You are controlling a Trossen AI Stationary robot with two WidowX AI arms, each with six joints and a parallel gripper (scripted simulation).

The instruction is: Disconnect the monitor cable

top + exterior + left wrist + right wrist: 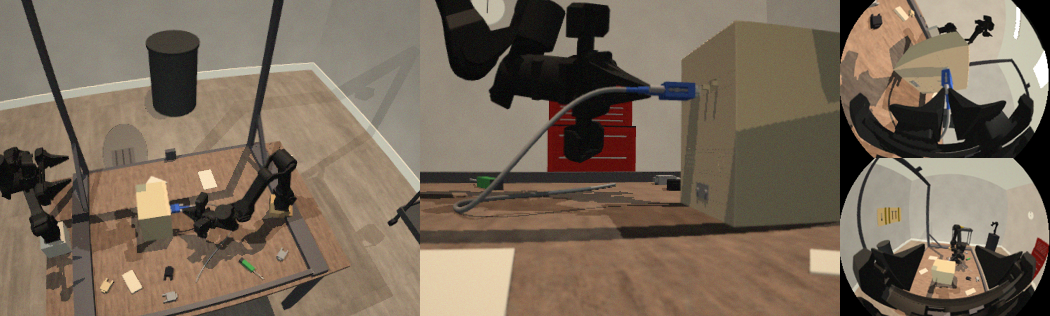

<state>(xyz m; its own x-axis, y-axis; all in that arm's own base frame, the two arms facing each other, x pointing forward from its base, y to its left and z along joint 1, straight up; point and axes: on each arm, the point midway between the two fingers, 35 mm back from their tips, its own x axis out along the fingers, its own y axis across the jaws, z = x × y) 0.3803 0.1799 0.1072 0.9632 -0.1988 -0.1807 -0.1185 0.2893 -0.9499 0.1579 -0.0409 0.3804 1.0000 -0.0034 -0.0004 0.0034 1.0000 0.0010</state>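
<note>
A blue plug (pixel 175 208) (pixel 677 93) (pixel 948 77) sits level at the back panel of the beige case (pixel 153 200) (pixel 710 60) (pixel 928 58) (pixel 943 267), a sliver of pale metal between them. A grey thumbscrew (pixel 657 90) shows at its rear. The grey cable (pixel 537 126) (pixel 206 264) droops from the plug to the table. My left gripper (pixel 946 90) (pixel 650 96) is closed right behind the plug, apparently on a thumbscrew; the fingertips hide which one. My right gripper (pixel 69 171) is open and empty, in the air beyond the case, far from the plug.
A green screwdriver (pixel 247 265), a black connector (pixel 169 273) and grey connectors (pixel 282 254) (pixel 170 297) lie on the table. Pale cards (pixel 207 179) (pixel 132 281) lie flat there too. Dark frame posts (pixel 263 75) (pixel 52 85) rise at the table's edges.
</note>
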